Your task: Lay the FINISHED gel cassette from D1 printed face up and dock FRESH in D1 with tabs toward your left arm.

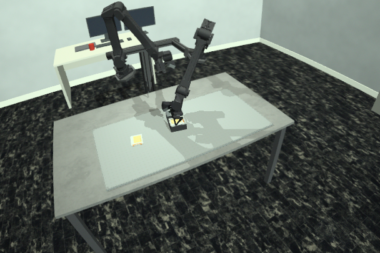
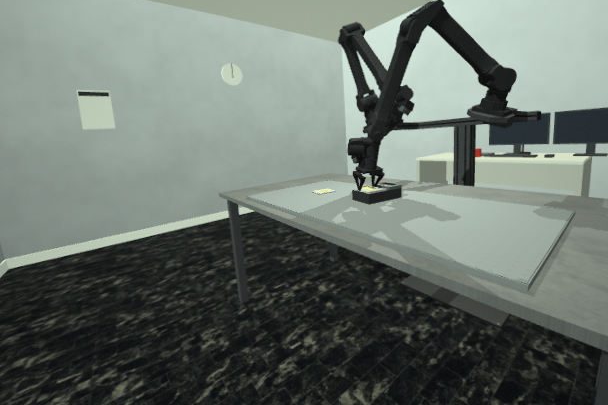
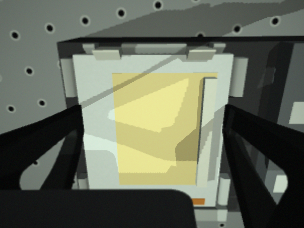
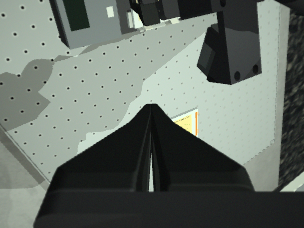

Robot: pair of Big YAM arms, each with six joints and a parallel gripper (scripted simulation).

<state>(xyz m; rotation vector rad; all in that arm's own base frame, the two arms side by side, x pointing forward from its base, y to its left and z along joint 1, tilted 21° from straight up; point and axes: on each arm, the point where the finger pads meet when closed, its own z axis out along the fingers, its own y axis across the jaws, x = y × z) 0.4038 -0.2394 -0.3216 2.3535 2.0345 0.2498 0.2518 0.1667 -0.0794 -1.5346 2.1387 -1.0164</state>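
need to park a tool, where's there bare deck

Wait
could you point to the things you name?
On the deck [image 1: 244, 109] [image 2: 490, 244] [image 3: 30, 55] [image 4: 100, 90]: between dock [image 1: 178, 128] [image 2: 385, 195] [image 3: 260, 50] [image 4: 95, 36] and left-arm end; between loose cassette [image 1: 137, 139] [image 2: 323, 191] [image 4: 185, 124] and right-arm end. Crowded: the dock, left gripper [image 1: 177, 122] [image 2: 367, 188] [image 3: 154, 112] shut on its cassette [image 3: 155, 130].

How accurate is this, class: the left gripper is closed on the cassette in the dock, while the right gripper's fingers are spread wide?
One detail is wrong: the right gripper has its fingers shut together, as the right wrist view shows. The rest is correct.

The top view has two arms [image 1: 190, 71] [image 2: 395, 74], two cassettes [image 1: 137, 139] [image 2: 323, 191] [image 3: 155, 125] [image 4: 185, 125], one dock [image 1: 178, 128] [image 2: 377, 195] [image 3: 260, 52] [image 4: 95, 36], two monitors [image 1: 144, 17] [image 2: 582, 131] toward eleven o'clock and one red cup [image 1: 91, 47] [image 2: 478, 152] toward ten.
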